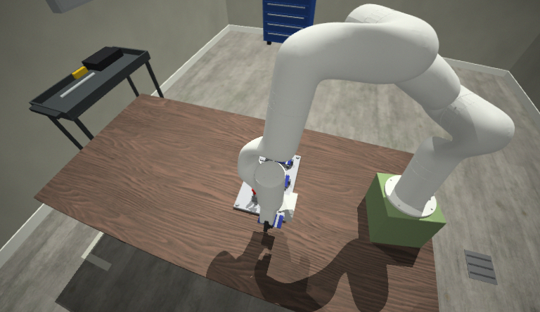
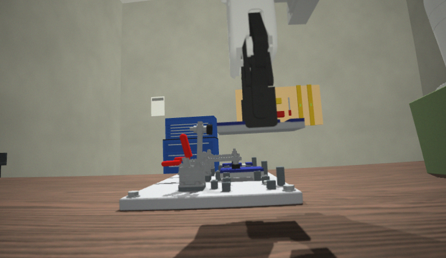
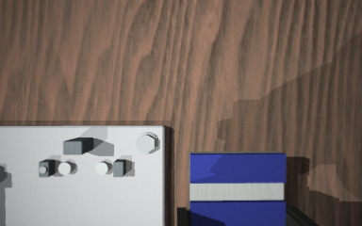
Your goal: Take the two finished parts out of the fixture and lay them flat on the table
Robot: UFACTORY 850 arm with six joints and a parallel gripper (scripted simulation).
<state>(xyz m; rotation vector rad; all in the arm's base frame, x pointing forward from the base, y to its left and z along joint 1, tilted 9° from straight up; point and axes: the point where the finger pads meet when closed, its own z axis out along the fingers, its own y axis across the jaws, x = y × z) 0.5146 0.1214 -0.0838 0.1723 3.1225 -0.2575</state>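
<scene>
My gripper (image 2: 259,118) is shut on a blue finished part (image 2: 260,128) and holds it level in the air, well above the table. The wrist view shows this part (image 3: 238,190) with its pale milled slot, just past the corner of the white fixture plate (image 3: 80,174) and over bare wood. In the top view the gripper (image 1: 267,225) hangs at the plate's near edge (image 1: 266,189). On the plate (image 2: 210,192) another blue part (image 2: 241,169) lies under a lowered clamp arm. One red clamp handle (image 2: 186,144) stands raised and another (image 2: 171,162) lies level. The blank is hidden.
Grey pins and stops (image 3: 87,160) stand up from the plate. The arm's green base block (image 1: 402,213) sits at the table's right. A dark side cart (image 1: 89,80) stands off the far left corner, and a blue drawer cabinet (image 1: 288,6) stands by the back wall.
</scene>
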